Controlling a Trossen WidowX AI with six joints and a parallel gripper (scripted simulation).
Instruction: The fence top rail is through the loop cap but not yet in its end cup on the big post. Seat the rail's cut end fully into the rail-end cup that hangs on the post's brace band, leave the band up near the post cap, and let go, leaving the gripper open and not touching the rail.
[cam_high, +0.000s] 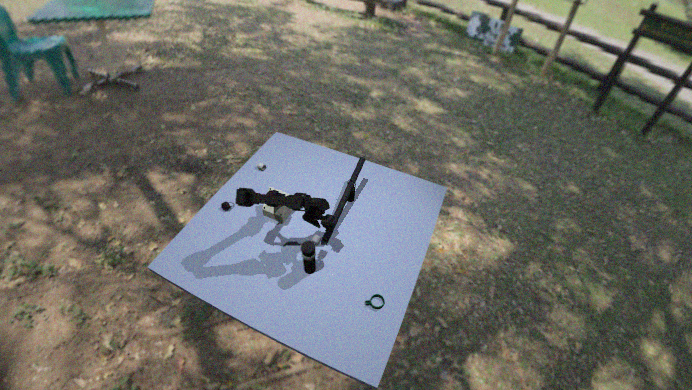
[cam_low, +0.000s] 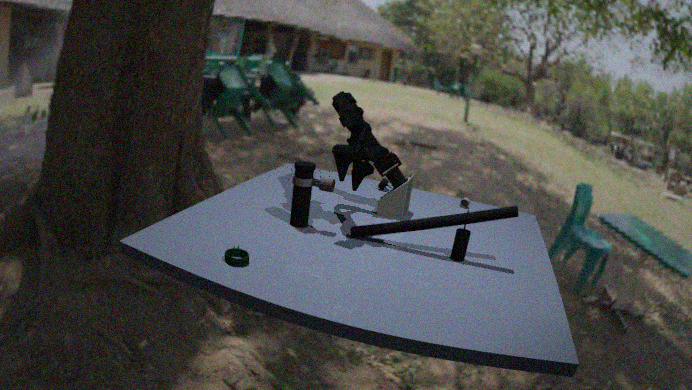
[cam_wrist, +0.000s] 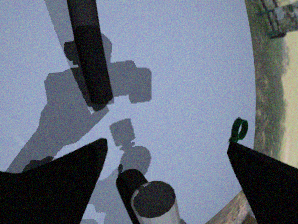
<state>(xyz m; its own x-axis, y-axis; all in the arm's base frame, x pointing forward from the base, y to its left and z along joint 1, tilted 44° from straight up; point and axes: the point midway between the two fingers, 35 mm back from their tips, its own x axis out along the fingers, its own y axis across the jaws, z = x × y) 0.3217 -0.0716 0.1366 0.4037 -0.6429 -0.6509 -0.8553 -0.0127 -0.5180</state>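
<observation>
black rail (cam_low: 433, 221), black post (cam_low: 301, 200), green ring (cam_low: 236, 257), pale lavender board (cam_low: 450, 310).

Surface: a pale grey-blue square board (cam_high: 400, 240) is seen mid-frame in the top view | big post (cam_high: 308, 256) is stood upright near centre | short post (cam_low: 460, 244) is stood right of centre in the exterior view | green ring (cam_high: 375, 301) is laid flat toward the lower right | small dark ball (cam_high: 226, 205) is set near the left edge.

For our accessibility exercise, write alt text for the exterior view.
The open end effector hovers beside the big post, holding nothing. The dark rail slants from the short post down to the board, its low end short of the rail-end cup.
</observation>
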